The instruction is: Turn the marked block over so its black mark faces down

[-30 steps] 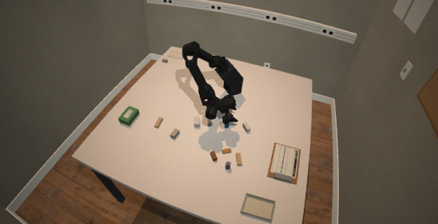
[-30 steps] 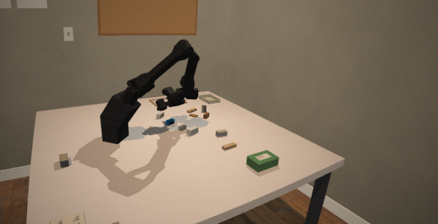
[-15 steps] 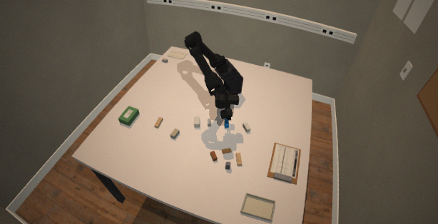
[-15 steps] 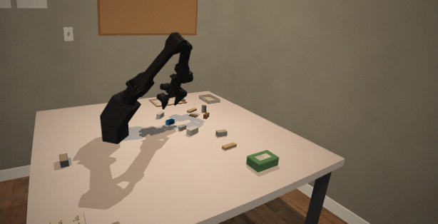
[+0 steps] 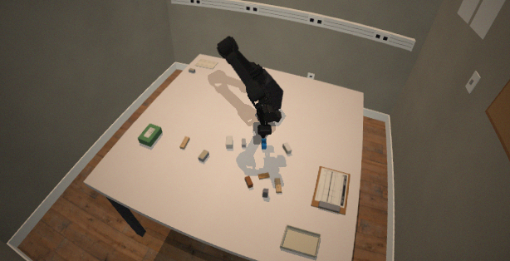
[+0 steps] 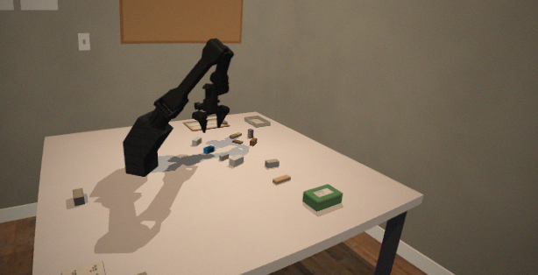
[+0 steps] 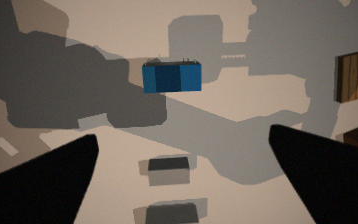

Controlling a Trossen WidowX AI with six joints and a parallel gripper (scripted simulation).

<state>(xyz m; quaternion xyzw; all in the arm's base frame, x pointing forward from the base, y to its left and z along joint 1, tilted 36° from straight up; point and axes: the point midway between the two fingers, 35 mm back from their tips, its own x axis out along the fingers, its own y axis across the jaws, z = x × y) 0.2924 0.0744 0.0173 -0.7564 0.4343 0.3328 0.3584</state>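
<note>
The gripper (image 6: 210,120) is held fully spread with nothing between its fingers, raised well above the table (image 6: 245,217) and pointed downward. In the wrist view the two dark fingertips frame the lower corners, and the blue block (image 7: 172,77) is seen ahead of them, not yet between them.

The blue block (image 6: 208,149) lies on the table near its middle, just beyond the gripper's shadow, with small grey and white blocks (image 6: 236,160) to its right and a cluster of brown wooden blocks (image 6: 237,136) farther off.

It is judged to be a small, rigid, light piece with flat, smooth faces; little squeeze should be needed, though a slick face could slip if pinched near an edge. A hold across its short width, on the two long side faces and at mid-length, is judged best, so that it can be rolled about its long axis.

In the wrist view the long axis runs left to right, roughly in line with the gap between the fingers, so a wrist turn may be needed before descent. A darker band is seen across the middle of the facing side; whether that is the black mark or shadow cannot be told.
</note>
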